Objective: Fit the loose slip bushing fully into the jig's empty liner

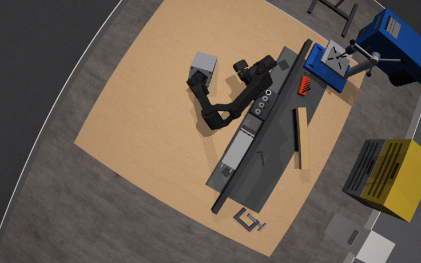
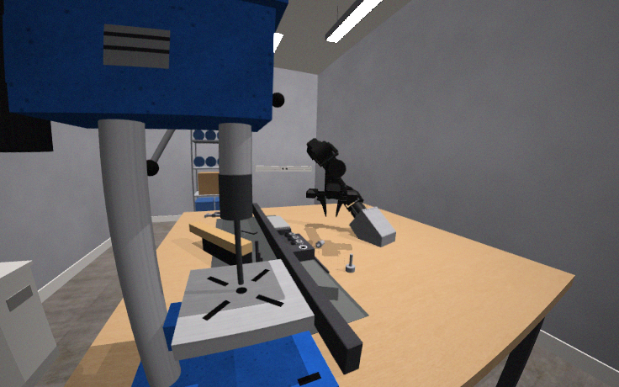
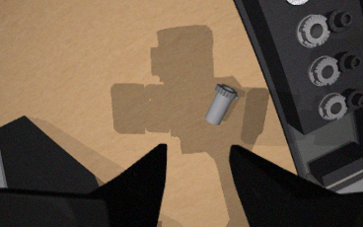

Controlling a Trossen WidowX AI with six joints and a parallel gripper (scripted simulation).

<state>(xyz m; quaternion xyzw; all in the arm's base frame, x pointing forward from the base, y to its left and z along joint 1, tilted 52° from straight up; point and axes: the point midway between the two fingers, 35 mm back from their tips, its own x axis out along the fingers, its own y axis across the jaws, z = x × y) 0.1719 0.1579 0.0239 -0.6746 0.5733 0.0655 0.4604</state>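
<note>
Bushing, small grey metal cylinder with knurled flanged head (image 3: 221,104), lying on side on tan tabletop (image 3: 54,59), frame centre-right, head toward upper right; black gripper (image 3: 197,153) part-open, empty, hovering above

Grey walls (image 2: 471,119); grey floor (image 1: 58,212); ceiling strip light (image 2: 351,18); far shelf unit (image 2: 192,168), contents unclear; wooden surface (image 2: 447,298).
</note>
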